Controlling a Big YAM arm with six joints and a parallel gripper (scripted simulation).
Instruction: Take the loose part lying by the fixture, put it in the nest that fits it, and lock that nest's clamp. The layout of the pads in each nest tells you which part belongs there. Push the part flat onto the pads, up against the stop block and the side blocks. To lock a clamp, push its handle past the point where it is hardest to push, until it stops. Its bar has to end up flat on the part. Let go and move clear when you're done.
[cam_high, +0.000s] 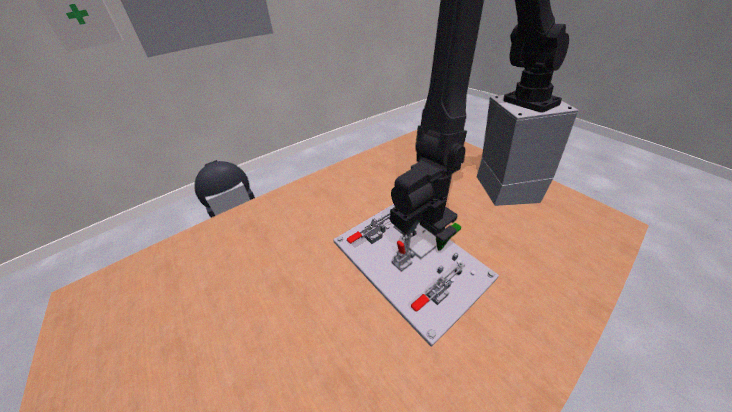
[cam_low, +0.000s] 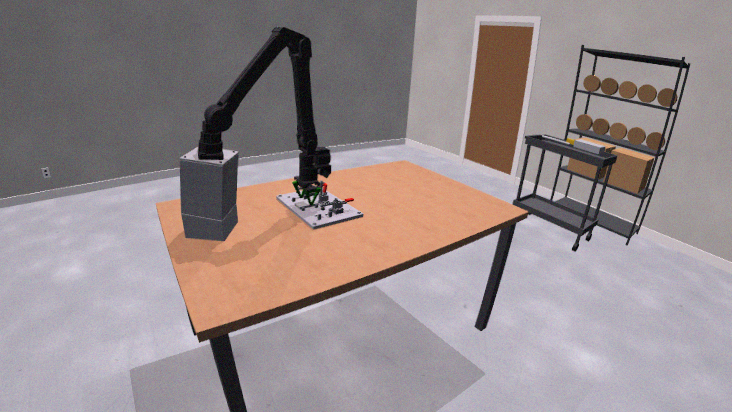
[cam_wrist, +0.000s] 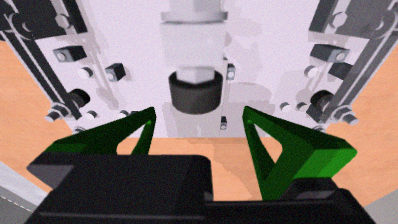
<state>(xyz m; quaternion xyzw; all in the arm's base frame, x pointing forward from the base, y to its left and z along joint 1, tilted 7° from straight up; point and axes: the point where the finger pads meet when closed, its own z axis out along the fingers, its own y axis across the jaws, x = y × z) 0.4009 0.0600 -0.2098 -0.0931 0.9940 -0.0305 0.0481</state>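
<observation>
Table: wooden top, wide bare margins around the fixture.
Fixture plate: grey, three clamps, near the table's middle.
Middle nest: pale part lies in it, beside the upright red handle.
Gripper: green fingers spread wide, pinching nothing, above the plate's edge.
Writing: none legible.

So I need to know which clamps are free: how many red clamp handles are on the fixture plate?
3. One lies at the plate's far left end, one stands upright in the middle beside the open gripper, one lies near the front edge. None seems hidden.
</observation>
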